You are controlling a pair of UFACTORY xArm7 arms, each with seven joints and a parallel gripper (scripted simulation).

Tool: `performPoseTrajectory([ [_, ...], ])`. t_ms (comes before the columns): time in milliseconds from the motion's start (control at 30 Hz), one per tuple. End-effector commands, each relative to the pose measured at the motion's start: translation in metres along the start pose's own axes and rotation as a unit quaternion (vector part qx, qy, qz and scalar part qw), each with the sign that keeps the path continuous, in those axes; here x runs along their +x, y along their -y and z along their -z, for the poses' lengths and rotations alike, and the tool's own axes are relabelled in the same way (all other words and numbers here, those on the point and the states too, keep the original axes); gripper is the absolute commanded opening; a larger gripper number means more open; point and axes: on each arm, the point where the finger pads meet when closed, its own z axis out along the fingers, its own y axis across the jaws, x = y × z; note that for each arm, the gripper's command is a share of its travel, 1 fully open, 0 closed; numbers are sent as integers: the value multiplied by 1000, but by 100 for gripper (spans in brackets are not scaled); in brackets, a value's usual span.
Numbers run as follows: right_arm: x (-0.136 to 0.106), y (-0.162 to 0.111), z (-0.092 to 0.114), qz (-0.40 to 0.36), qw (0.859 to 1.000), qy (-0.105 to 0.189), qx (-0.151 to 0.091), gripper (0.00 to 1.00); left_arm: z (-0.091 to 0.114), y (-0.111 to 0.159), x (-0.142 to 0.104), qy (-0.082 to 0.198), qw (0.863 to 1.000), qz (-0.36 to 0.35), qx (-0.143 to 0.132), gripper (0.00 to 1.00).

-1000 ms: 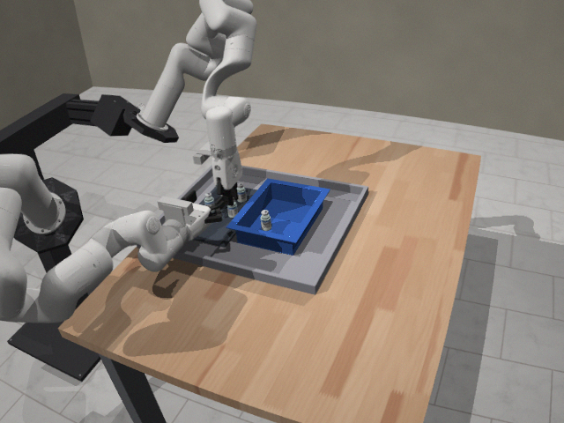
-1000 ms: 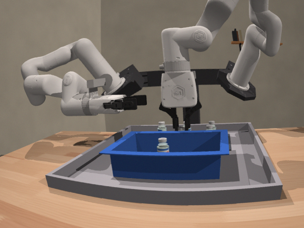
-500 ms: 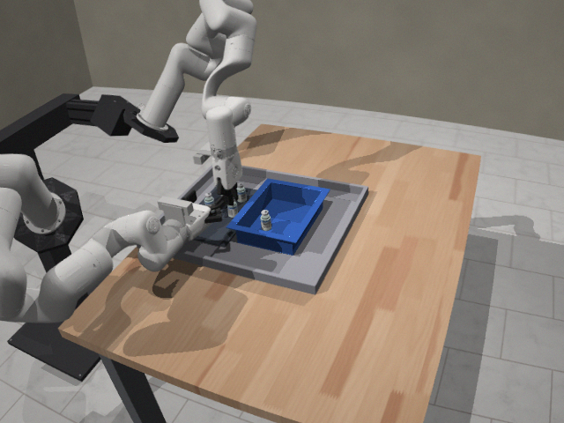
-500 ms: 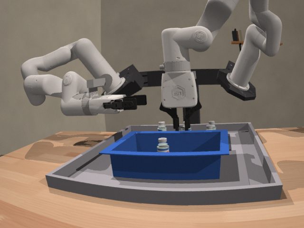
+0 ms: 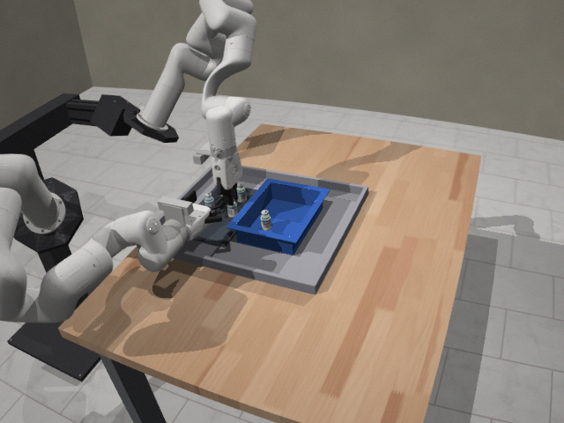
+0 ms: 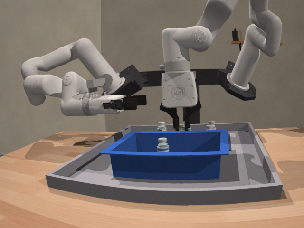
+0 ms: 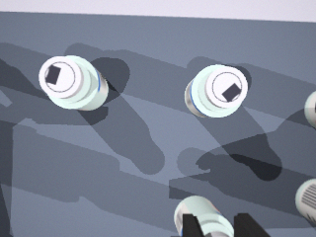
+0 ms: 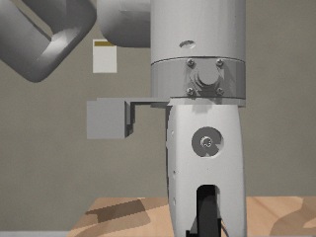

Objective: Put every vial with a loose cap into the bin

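White-capped glass vial stands between the left tool's narrowly spaced fingers; we cannot tell whether they grip it. We see the right tool wide, and another white-capped vial upright in the blue rectangular bin.

Arms wht, rounded segs; UF logo, wrist screws; tool fingers blk.

One robot arm, pale, with grey collar; one grey block bracketed beside it; one wooden surface, below; one plain wall, behind.
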Motion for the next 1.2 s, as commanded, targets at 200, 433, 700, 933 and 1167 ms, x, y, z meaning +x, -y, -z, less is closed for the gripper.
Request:
performPoseTrajectory([
  [200,2,0,0,2,1000,-1,1,100,2,2,-1,1,1000,0,2,22],
  [433,3,0,0,2,1000,-1,1,100,2,2,-1,1,1000,0,2,22],
  [700,2,0,-1,2,1000,-1,1,100,2,2,-1,1,1000,0,2,20],
  [933,2,0,-1,2,1000,-1,1,100,2,2,-1,1,1000,0,2,20],
  [1167,2,0,-1,2,1000,-1,1,100,2,2,-1,1,1000,0,2,23],
])
